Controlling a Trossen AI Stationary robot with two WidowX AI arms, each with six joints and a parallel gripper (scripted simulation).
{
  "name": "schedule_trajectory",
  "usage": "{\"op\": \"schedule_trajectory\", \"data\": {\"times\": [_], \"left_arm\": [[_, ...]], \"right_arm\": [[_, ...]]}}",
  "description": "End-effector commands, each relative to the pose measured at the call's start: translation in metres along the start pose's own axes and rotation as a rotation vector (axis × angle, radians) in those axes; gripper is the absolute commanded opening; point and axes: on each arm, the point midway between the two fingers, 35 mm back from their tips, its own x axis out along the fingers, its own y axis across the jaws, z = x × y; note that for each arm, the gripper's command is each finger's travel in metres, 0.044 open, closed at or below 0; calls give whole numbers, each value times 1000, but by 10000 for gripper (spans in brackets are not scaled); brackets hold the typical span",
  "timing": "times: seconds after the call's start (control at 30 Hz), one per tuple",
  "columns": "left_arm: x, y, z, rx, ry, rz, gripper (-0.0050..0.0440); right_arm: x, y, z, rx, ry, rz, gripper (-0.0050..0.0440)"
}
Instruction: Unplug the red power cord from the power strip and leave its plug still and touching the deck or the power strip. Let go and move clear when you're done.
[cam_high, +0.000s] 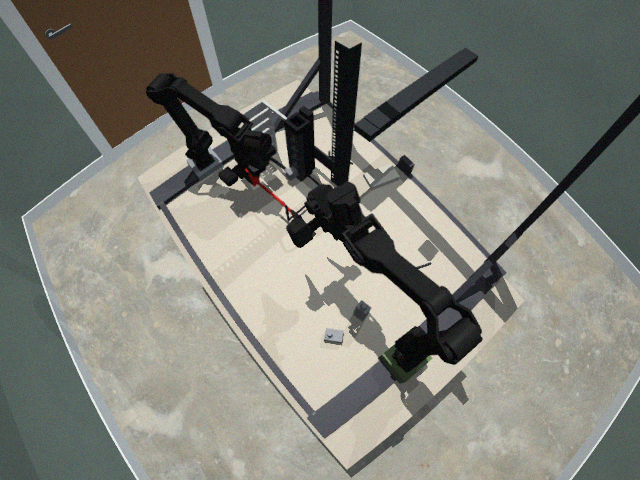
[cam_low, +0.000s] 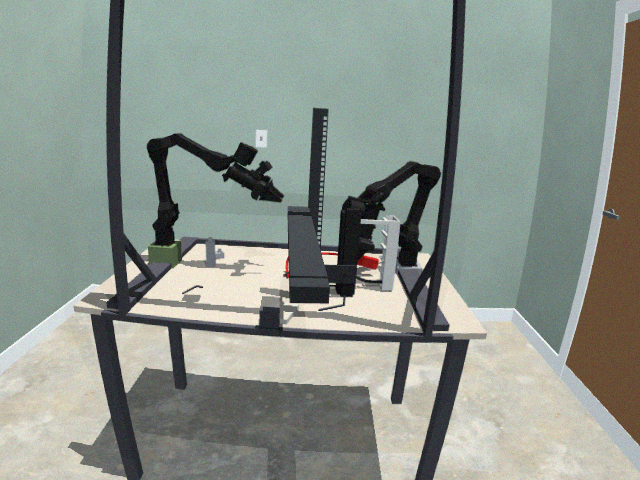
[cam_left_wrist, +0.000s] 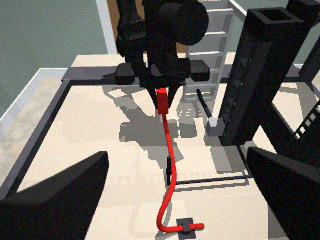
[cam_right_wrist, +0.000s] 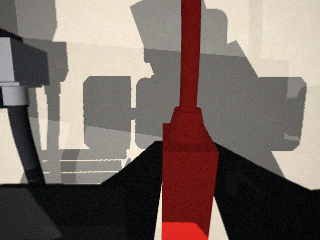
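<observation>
Okay so the unplugging looks done to me: the right claw (cam_high: 250, 170) (cam_left_wrist: 162, 108) (cam_right_wrist: 183, 148) is clamped on the red plug (cam_high: 253, 178) (cam_low: 368, 261) (cam_left_wrist: 162, 101) (cam_right_wrist: 189, 175), up off the worktop (cam_high: 232, 242) (cam_low: 242, 279) (cam_left_wrist: 100, 150) (cam_right_wrist: 295, 30) going by the shadows. Next job, I'd say, is lowering it till it touches down, letting it settle, then opening and backing away. Left claw (cam_low: 282, 197) (cam_left_wrist: 177, 167) is wide open with nothing in it, just hanging over the cord (cam_high: 276, 196) (cam_left_wrist: 172, 155) (cam_right_wrist: 190, 55). Fun bit is the views: the left wrist one shows the cord running down to a small dark clip (cam_left_wrist: 186, 227), while the right wrist one only gets the bit by the plug, but it's the one that really shows both fingers pinching the sides. Exterior has that dark column in the way, and I honestly can't pick out the power strip for sure, might be the tall black thing (cam_high: 299, 147) (cam_low: 348, 248) (cam_left_wrist: 257, 75), so keep the cord from snagging there.
</observation>
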Motion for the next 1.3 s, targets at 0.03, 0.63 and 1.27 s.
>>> {"op": "schedule_trajectory", "data": {"times": [0.03,0.63,1.27], "left_arm": [[-4,-1,11,5,-33,-4,400],[-4,-1,11,5,-33,-4,400],[-4,-1,11,5,-33,-4,400]], "right_arm": [[-9,3,12,-10,-63,25,79],[25,2,1,-10,-36,13,79],[14,4,9,-5,-69,24,223]]}}
